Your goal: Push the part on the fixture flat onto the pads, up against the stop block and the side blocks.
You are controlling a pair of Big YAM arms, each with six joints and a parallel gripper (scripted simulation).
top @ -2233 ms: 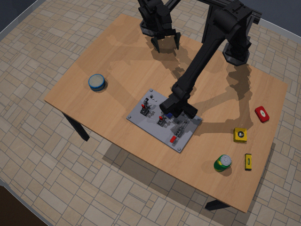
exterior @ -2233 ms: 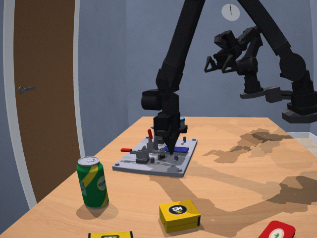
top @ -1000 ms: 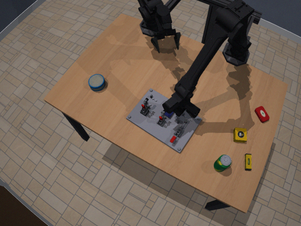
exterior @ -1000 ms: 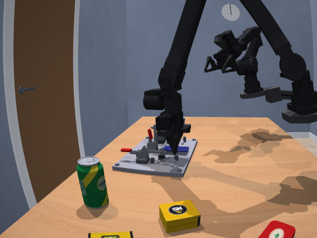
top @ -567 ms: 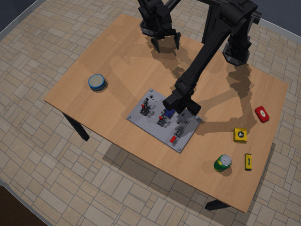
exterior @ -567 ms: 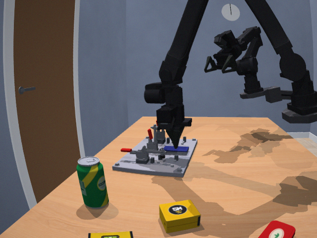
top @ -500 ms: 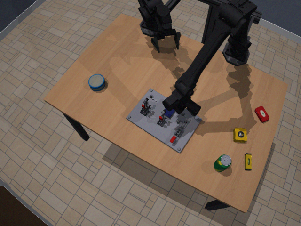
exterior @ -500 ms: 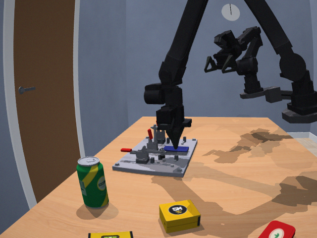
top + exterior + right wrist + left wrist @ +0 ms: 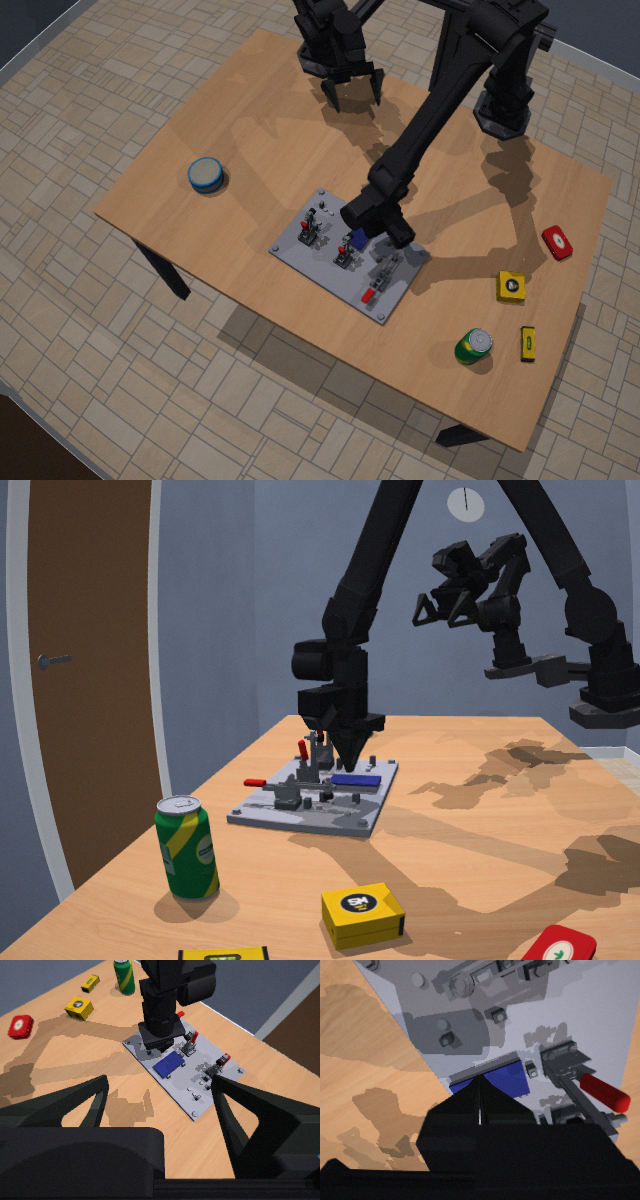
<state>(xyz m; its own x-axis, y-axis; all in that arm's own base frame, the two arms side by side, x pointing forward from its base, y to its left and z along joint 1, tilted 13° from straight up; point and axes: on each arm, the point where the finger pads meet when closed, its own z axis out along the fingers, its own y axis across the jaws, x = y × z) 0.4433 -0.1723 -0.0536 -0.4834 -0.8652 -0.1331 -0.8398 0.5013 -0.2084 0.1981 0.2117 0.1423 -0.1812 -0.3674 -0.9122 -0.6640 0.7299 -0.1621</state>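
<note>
A flat blue part (image 9: 355, 780) lies on the grey fixture plate (image 9: 315, 798), beside the toggle clamps with red handles (image 9: 303, 750). My left gripper (image 9: 349, 765) is shut, with its fingertips pointing down at the far edge of the blue part (image 9: 492, 1080). Its closed tips (image 9: 480, 1079) show over that part in the left wrist view. The part also shows in the top view (image 9: 358, 238) and in the right wrist view (image 9: 168, 1063). My right gripper (image 9: 354, 95) is open and empty, held high over the far side of the table.
A green can (image 9: 187, 846), a yellow box (image 9: 362, 914), a red tin (image 9: 556, 241) and a yellow level (image 9: 527, 343) lie near one table end. A blue round tin (image 9: 205, 174) sits at the other end. A horizontal clamp with a red handle (image 9: 368, 295) stands on the plate's near end.
</note>
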